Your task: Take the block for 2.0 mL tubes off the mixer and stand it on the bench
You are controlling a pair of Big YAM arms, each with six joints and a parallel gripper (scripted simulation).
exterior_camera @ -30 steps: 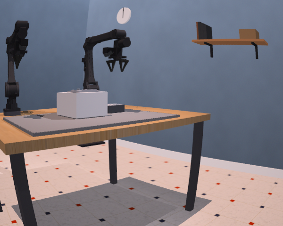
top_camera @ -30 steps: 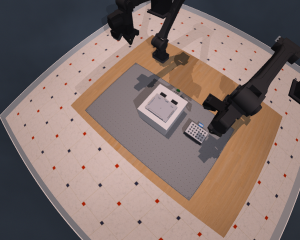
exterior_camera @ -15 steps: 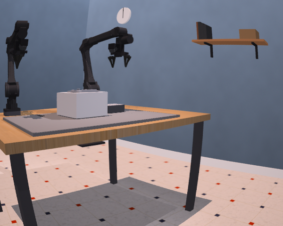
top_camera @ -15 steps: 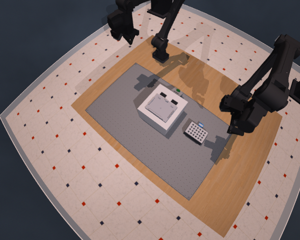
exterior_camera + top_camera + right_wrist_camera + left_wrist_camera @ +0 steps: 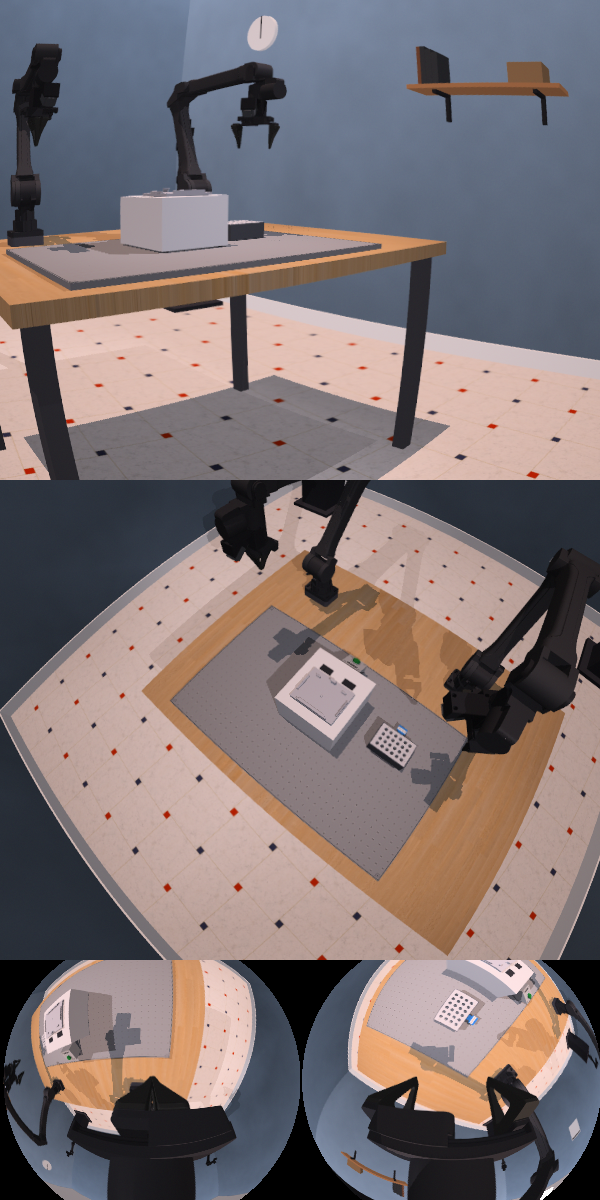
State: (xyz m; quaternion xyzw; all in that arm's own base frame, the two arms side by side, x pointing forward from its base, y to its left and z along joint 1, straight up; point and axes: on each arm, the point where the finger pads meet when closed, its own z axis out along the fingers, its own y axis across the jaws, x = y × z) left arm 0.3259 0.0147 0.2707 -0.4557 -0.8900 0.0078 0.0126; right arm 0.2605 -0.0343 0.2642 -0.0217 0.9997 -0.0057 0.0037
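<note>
With the block [image 5: 392,746] [image 5: 245,230] [image 5: 456,1010] beside the mixer [image 5: 345,720] [image 5: 190,220] [image 5: 487,979] [image 5: 79,1015], the left gripper [image 5: 455,730] [image 5: 254,148] [image 5: 452,1080] spread and the right gripper [image 5: 260,568] [image 5: 36,145] [image 5: 152,1078] pressed together, only retreat seemingly remains.

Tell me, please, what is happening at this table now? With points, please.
Neither robot arm is holding anything. The white tube block with round holes [image 5: 391,744] [image 5: 456,1009] stands on the grey perforated mat [image 5: 280,760] [image 5: 300,250] [image 5: 407,1015] [image 5: 150,1005], off the white box-shaped mixer [image 5: 350,705] [image 5: 195,222] [image 5: 505,982] [image 5: 75,1010], which also stands there. The left gripper [image 5: 254,147] [image 5: 453,1080] is open in the air; the right gripper [image 5: 260,567] [image 5: 36,144] [image 5: 152,1079] is shut, empty.
</note>
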